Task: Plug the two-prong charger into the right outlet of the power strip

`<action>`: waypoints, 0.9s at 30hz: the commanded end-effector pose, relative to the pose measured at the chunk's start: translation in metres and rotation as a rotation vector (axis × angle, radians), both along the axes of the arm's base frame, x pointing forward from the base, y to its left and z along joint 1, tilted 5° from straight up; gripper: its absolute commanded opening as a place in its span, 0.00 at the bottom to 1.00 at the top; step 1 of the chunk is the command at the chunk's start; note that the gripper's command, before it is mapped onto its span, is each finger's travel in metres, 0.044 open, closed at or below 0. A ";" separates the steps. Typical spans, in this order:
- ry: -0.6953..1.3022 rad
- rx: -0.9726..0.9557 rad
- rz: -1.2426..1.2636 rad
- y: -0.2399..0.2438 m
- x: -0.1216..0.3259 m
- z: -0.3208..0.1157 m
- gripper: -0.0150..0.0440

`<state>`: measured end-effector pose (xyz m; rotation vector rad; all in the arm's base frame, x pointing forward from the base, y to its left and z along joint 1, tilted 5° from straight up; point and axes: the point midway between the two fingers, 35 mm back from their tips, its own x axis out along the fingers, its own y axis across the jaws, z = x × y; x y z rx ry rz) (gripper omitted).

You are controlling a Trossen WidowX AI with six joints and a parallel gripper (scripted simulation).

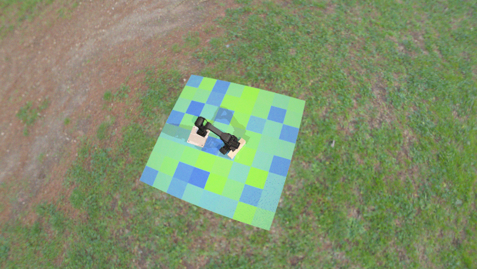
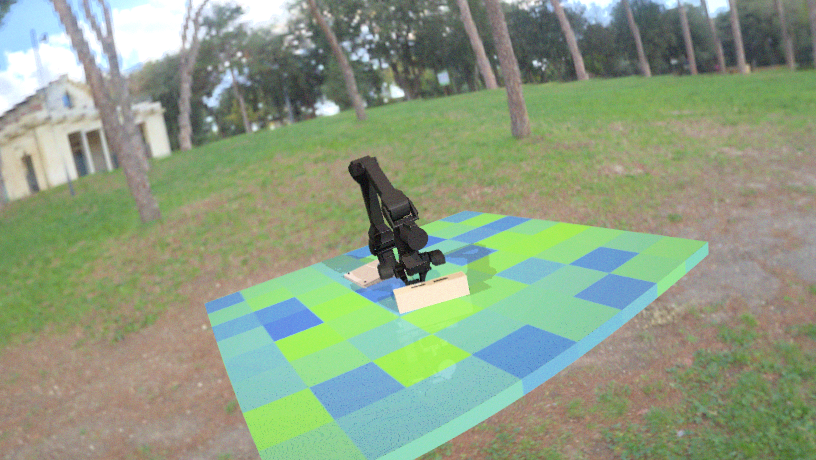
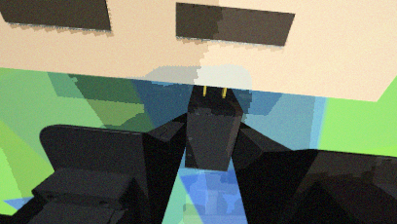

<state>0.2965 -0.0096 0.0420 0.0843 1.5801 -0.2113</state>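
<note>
The beige power strip (image 1: 236, 154) (image 2: 432, 297) (image 3: 336, 63) stands on the table. In the wrist view its top face shows two dark slots, a left one (image 3: 54, 15) and a right one (image 3: 235, 25). My gripper (image 2: 416, 278) (image 3: 208, 120) is shut on the black charger (image 3: 210, 138), beside the strip's long edge. The charger's two gold prongs (image 3: 204, 91) (image 3: 224, 93) point toward the strip, outside both slots, below the right slot in the wrist view. The prong tips are cut off from sight at the strip's edge. Whether they touch the strip cannot be told.
The checkered blue and green table (image 1: 220, 183) (image 2: 422, 365) carries everything. The beige base plate (image 1: 196, 140) (image 2: 361, 276) lies at the foot of the black arm (image 1: 217, 130) (image 2: 392, 197). The arm leans over one side of the strip. Grass and trees lie beyond the table.
</note>
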 end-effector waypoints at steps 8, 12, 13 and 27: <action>0.002 0.004 0.002 0.000 0.004 0.000 0.25; 0.002 0.004 0.002 0.000 0.005 0.000 0.25; 0.002 0.004 0.002 0.000 0.006 0.000 0.25; 0.001 0.004 0.002 -0.001 0.010 0.001 0.25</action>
